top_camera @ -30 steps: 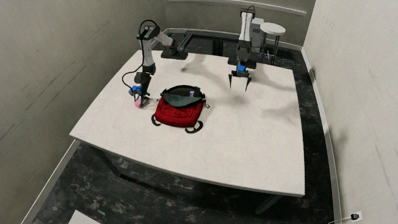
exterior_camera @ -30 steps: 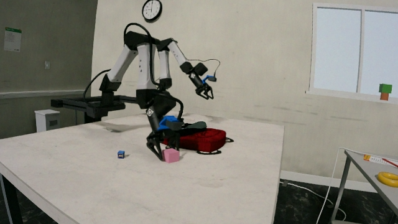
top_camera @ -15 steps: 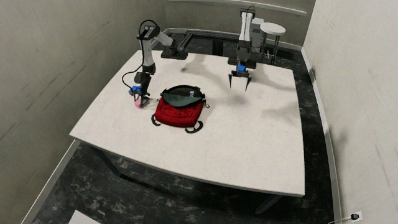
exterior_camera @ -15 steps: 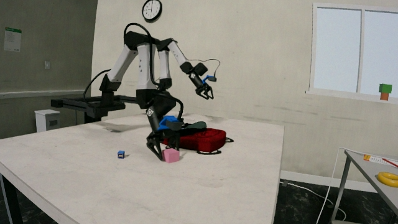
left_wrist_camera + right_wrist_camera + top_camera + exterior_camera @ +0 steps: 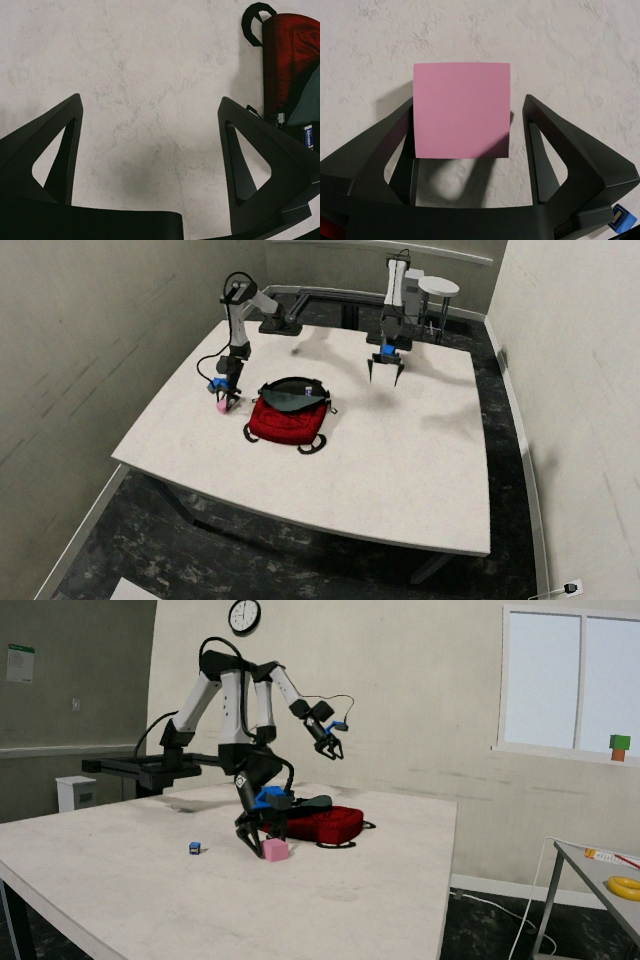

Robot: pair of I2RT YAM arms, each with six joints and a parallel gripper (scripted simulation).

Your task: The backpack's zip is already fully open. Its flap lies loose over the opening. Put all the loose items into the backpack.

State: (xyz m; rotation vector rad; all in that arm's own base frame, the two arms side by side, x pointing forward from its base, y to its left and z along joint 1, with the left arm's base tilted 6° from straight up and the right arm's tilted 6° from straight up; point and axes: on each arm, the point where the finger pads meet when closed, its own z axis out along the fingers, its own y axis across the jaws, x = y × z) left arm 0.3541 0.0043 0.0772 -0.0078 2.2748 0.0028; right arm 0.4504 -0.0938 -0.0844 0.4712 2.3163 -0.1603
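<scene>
The red backpack (image 5: 287, 429) (image 5: 335, 823) (image 5: 282, 64) lies on the table, its grey-green flap (image 5: 291, 401) (image 5: 307, 104) loose over part of the opening. A blue-and-white eraser (image 5: 308, 390) (image 5: 308, 135) shows in the opening. A pink cube (image 5: 222, 407) (image 5: 276, 850) (image 5: 462, 111) sits on the table beside the backpack. My right gripper (image 5: 474, 101) is open around the cube, one finger against it, a gap at the other. A small blue box (image 5: 194, 848) (image 5: 622, 219) lies on the table off to one side. My left gripper (image 5: 383, 384) (image 5: 151, 102) is open and empty above the table.
The white table (image 5: 400, 465) (image 5: 150, 900) bears the backpack. The backpack's black strap loops (image 5: 312, 445) (image 5: 246, 25) stick out at its end. A side table (image 5: 595, 870) with a yellow ring stands apart, and a round stool (image 5: 438, 286) stands behind the arms.
</scene>
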